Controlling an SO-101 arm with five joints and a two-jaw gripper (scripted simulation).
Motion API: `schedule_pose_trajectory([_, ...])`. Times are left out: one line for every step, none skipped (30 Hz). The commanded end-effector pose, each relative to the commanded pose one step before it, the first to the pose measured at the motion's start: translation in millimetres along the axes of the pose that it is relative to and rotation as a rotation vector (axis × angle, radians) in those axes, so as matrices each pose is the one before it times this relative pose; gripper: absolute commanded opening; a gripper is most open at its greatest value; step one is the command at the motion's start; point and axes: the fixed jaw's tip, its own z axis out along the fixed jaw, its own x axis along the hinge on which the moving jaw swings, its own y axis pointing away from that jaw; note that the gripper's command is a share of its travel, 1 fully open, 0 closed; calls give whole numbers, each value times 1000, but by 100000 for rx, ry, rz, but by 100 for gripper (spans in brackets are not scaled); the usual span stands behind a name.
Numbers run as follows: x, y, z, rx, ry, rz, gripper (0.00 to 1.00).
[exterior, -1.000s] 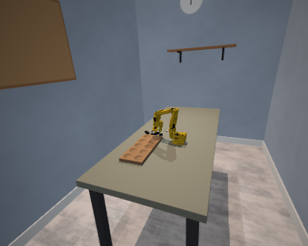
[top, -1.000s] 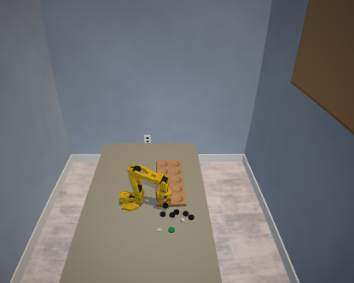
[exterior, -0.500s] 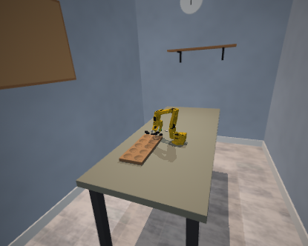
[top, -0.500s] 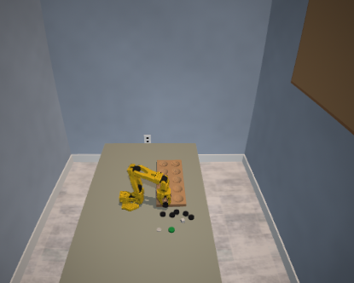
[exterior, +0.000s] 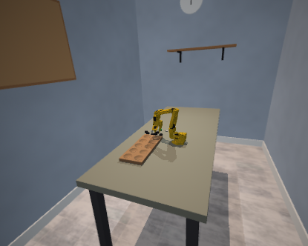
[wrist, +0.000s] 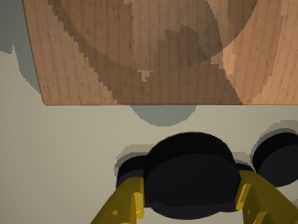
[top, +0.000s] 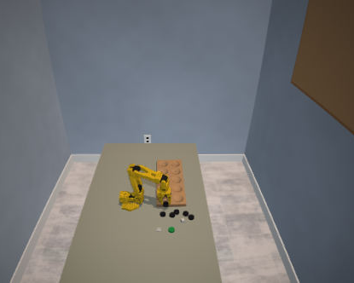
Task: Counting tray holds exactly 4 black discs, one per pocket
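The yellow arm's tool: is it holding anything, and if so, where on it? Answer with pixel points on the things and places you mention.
Yes, the tool (top: 165, 202) (wrist: 191, 197) grips a black disc (top: 165, 205) (wrist: 192, 175) by opposite sides of its rim.

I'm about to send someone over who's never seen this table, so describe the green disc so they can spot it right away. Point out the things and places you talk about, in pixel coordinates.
On the long table (top: 95, 247), find the wooden tray (top: 183, 187) beside the yellow arm. Past the tray's end near the scattered black discs (top: 162, 214), look for a round green disc (top: 171, 229). It is the only green piece there.
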Motion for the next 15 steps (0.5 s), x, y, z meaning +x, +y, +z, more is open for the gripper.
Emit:
schedule_pose_trajectory([-4750,-6970,-8328,5479,1247,-3439,0])
schedule_pose_trajectory([-2564,-62,-44,23,-85,-1557,0])
schedule_pose_trajectory([-2836,-64,-44,26,-94,-1729,0])
schedule_pose_trajectory([-3065,-63,-43,28,-103,-1877,0])
schedule_pose_trajectory([-3244,-61,-41,30,-109,-1996,0])
schedule_pose_trajectory([-3369,-58,-36,31,-114,-2083,0])
schedule_pose_trajectory([-3437,-55,-31,32,-117,-2136,0])
schedule_pose_trajectory([0,0,0,0,0,0,0])
schedule_pose_trajectory([0,0,0,0,0,0,0])
schedule_pose_trajectory([-3448,-50,-24,32,-118,-2154,0])
schedule_pose_trajectory([-3401,-46,-17,32,-117,-2136,0])
schedule_pose_trajectory([-3299,-41,-10,31,-114,-2083,0])
schedule_pose_trajectory([-3145,-37,-4,30,-109,-1996,0])
schedule_pose_trajectory([-2943,-33,2,28,-103,-1877,0])
schedule_pose_trajectory([-2700,-30,6,26,-94,-1729,0])
